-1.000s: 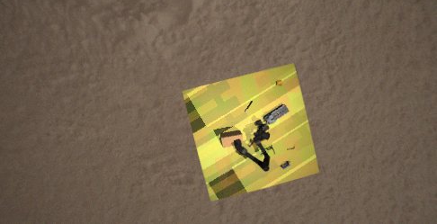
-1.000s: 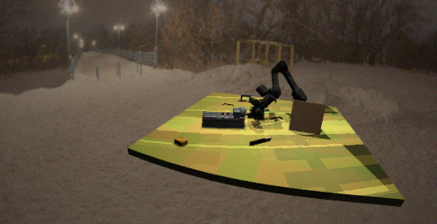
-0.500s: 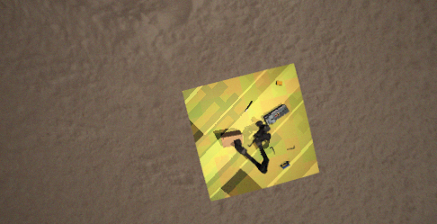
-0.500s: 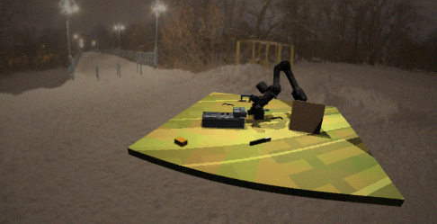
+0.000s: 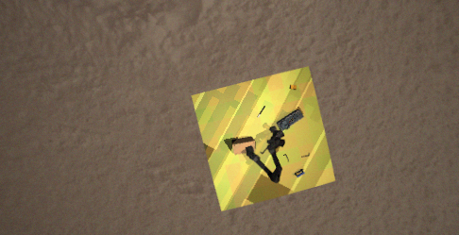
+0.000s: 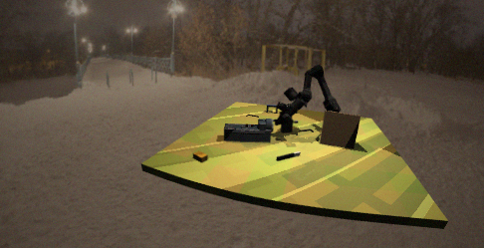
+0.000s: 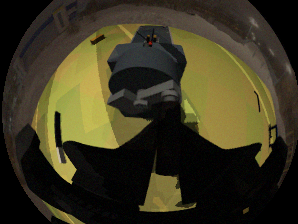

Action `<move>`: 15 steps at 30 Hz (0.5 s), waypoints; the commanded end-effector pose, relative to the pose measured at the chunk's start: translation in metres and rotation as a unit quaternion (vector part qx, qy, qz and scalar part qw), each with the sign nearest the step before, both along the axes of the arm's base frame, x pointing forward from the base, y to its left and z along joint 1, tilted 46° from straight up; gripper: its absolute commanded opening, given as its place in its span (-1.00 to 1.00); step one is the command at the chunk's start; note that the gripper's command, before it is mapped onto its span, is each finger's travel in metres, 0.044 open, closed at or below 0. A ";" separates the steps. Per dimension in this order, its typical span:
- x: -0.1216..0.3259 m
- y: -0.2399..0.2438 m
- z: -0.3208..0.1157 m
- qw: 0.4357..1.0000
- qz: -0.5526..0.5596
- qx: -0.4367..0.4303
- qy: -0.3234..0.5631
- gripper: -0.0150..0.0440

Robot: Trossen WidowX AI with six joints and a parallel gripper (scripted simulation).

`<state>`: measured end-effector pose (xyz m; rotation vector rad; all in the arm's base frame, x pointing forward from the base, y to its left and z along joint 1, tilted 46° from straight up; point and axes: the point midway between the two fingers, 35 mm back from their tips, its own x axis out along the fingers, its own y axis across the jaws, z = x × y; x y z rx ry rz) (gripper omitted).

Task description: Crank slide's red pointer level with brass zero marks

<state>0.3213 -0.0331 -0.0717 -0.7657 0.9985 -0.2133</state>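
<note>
The dark grey machine [image 5: 290, 119] [image 6: 247, 131] [image 7: 145, 65] lies past the gripper, its round crank end facing the wrist camera. A light grey crank arm [image 7: 159, 90] runs across that end to the dark handle [image 7: 170, 111]. My gripper [image 7: 165, 123] is shut on the handle, whose far part is lost between the black fingers. In the wrist view the red pointer [image 7: 150, 43] shows as a small spot on top of the machine, close to two tiny brass marks [image 7: 154, 36] and slightly nearer the camera. Whether they are exactly level is too small to tell.
A large upright panel [image 5: 244, 145] [image 6: 340, 129] stands near the arm's base. An orange block [image 5: 293, 87] [image 6: 200, 156] [image 7: 98, 38], a black stick [image 5: 262, 110] [image 6: 288, 155] [image 7: 58, 130] and a small blue-black frame [image 5: 299, 173] lie around the machine.
</note>
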 end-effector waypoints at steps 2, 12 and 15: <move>0.000 0.010 0.001 1.000 0.004 0.001 -0.003 -0.49; -0.001 0.020 -0.002 1.000 0.004 0.001 -0.003 -0.49; -0.001 0.022 -0.004 1.000 0.004 0.001 -0.003 -0.49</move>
